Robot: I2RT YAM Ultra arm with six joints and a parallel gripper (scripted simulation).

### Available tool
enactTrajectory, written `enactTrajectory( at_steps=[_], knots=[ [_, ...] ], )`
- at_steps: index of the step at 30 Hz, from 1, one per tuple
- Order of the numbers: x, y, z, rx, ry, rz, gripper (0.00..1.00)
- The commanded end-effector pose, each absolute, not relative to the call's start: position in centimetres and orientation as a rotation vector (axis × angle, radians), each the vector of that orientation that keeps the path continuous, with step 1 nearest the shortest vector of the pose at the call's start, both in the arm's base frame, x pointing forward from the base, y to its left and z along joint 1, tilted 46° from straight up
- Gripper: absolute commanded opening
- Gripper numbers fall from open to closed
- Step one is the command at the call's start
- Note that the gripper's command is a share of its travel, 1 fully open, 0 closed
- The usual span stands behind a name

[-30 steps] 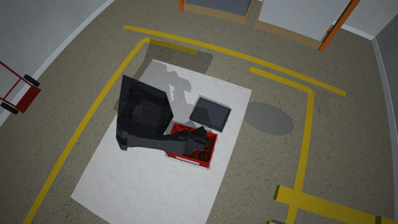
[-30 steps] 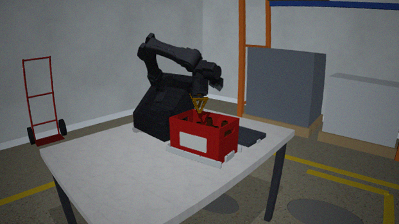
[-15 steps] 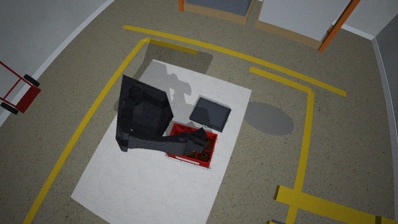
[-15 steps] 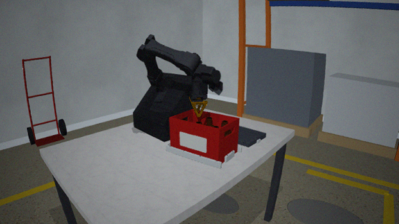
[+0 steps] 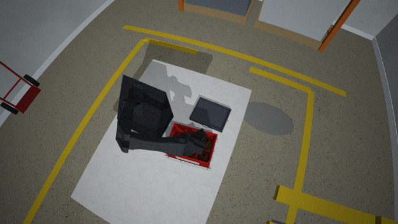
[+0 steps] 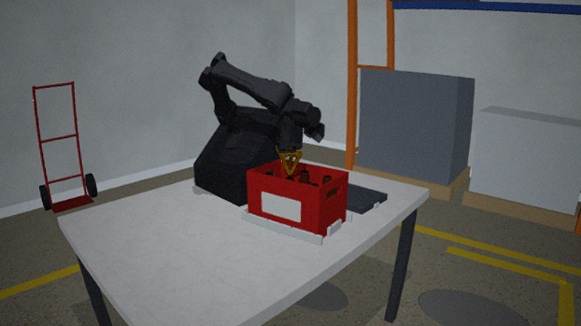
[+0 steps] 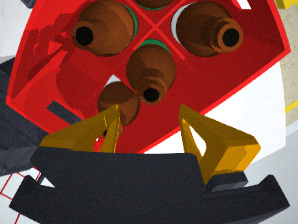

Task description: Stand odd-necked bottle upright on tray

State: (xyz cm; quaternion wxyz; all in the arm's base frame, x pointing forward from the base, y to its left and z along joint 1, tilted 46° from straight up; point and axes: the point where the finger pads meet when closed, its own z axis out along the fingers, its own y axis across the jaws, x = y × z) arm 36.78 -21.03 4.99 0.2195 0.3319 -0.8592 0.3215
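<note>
One black arm (image 5: 157,144) (image 6: 254,84) reaches over one red crate (image 5: 213,151) (image 6: 262,184) (image 7: 287,44) on the table (image 5: 128,178) (image 6: 173,251). Its gripper (image 6: 290,172) (image 7: 149,110) points down at the crate, with two yellow fingers (image 6: 292,168) standing apart and nothing grasped between them.

Five brown bottles can be counted in the crate in the wrist view: a left one (image 7: 102,27), a right one (image 7: 205,27), a middle one (image 7: 150,67), a smaller-looking one (image 7: 118,102) beside the left-hand finger of that view, and one cut off (image 7: 157,2) by the upper edge. They stand with their long axes upright; the four mouths in view face up, the last partly covered by that finger. The bottle with the odd neck is therefore among these five in the crate, but which it is cannot be told.

One dark tray (image 5: 214,115) (image 6: 368,197) lies flat just beside the crate. In the top view the long axes of both slant from upper left to lower right, roughly parallel. The crate has one white label (image 6: 281,207) on the long side facing the exterior view. One red hand truck (image 5: 28,99) (image 6: 73,203) with two black wheels stands well apart from the table.
</note>
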Motion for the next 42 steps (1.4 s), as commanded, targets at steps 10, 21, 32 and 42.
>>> enactTrajectory(
  at_steps=[10,21,32,42],
  knots=[
    [38.3,-20.7,5.1,0.947,-2.402,0.927,0.61],
    [38.2,-20.7,4.9,0.943,-2.402,0.923,0.61],
    [38.0,-20.7,4.9,0.946,-2.395,0.915,0.61],
    [38.0,-20.7,4.9,0.946,-2.395,0.915,0.61]
  ],
)
